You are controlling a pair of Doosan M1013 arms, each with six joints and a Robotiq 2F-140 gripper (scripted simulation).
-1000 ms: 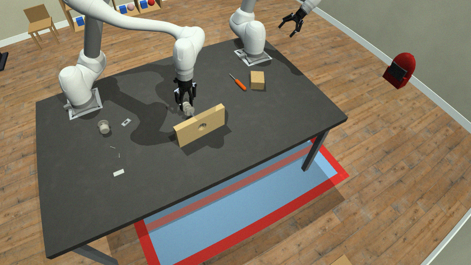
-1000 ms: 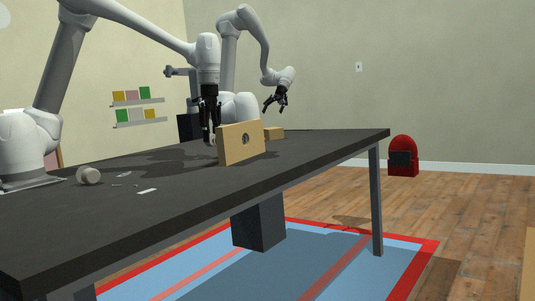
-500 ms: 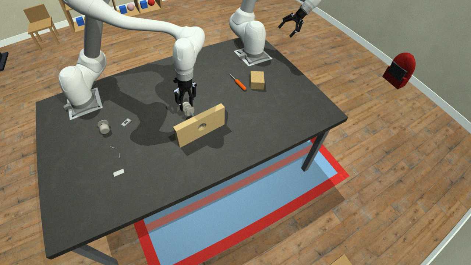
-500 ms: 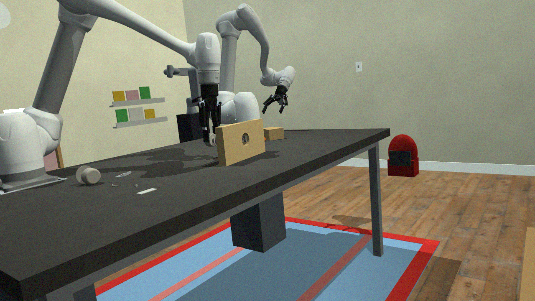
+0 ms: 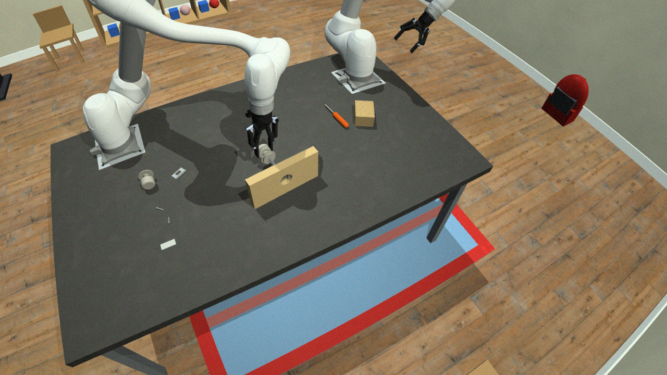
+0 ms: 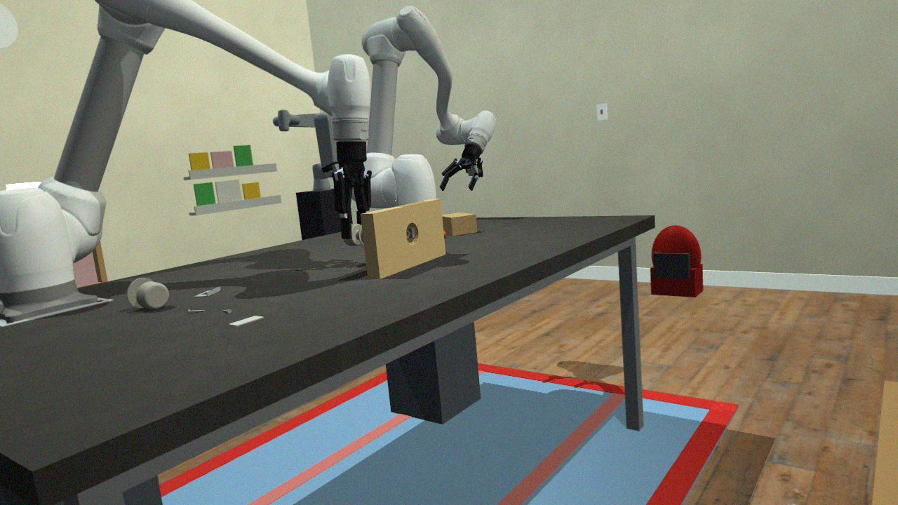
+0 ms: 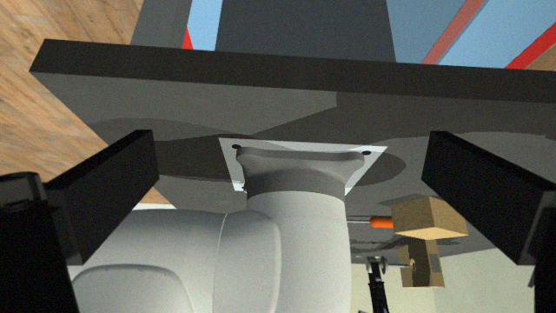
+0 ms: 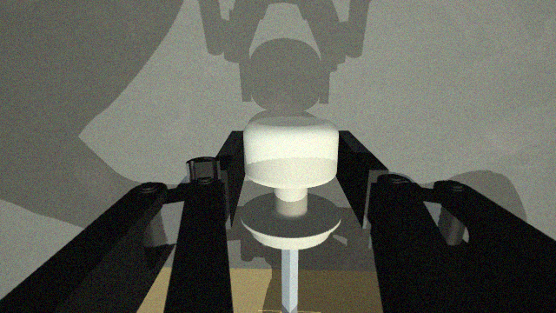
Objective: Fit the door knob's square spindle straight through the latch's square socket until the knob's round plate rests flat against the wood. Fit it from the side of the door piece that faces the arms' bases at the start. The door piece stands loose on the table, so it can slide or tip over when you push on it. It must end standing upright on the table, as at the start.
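Top view, at the picture's left: a loose beige knob (image 5: 147,182) (image 6: 152,294) lies on the dark table (image 5: 382,153) (image 6: 188,376) (image 7: 269,104), with a small metal plate (image 5: 174,176) (image 6: 202,294) near it, two tiny screws (image 5: 159,208) (image 6: 196,311) further toward the table's front edge, and a pale strip (image 5: 168,244) (image 6: 245,320) beyond them. Next comes the right gripper (image 5: 264,150) (image 6: 354,231) (image 7: 372,263) (image 8: 289,151), pointing down, its fingers clasping the door knob (image 5: 263,150) (image 6: 353,243) (image 7: 383,264) (image 8: 291,148) by its rounded head. The knob's round plate (image 5: 269,159) (image 6: 358,233) (image 8: 291,243) stands off from the wood, and the square spindle (image 5: 272,161) (image 7: 400,265) (image 8: 289,278) bridges the gap, on the side facing the arms' bases. The tip is hidden, so I cannot tell how far it sits in the latch's socket. Just beyond, the door piece (image 5: 298,165) (image 6: 392,245) (image 7: 434,278) (image 8: 248,283) stands upright on the table, its round hole showing on the far face. Farther right lie an orange-handled screwdriver (image 5: 340,120) (image 6: 445,233) (image 7: 381,222) and, just beside it, a wooden block (image 5: 364,111) (image 6: 459,223) (image 7: 413,217). Last, well apart from the door piece, the left gripper (image 5: 404,43) (image 6: 458,186) (image 7: 291,155) hangs in the air with its fingers spread wide and nothing between them.

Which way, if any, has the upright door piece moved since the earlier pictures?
No: the door piece shows no visible shift against the table edge.
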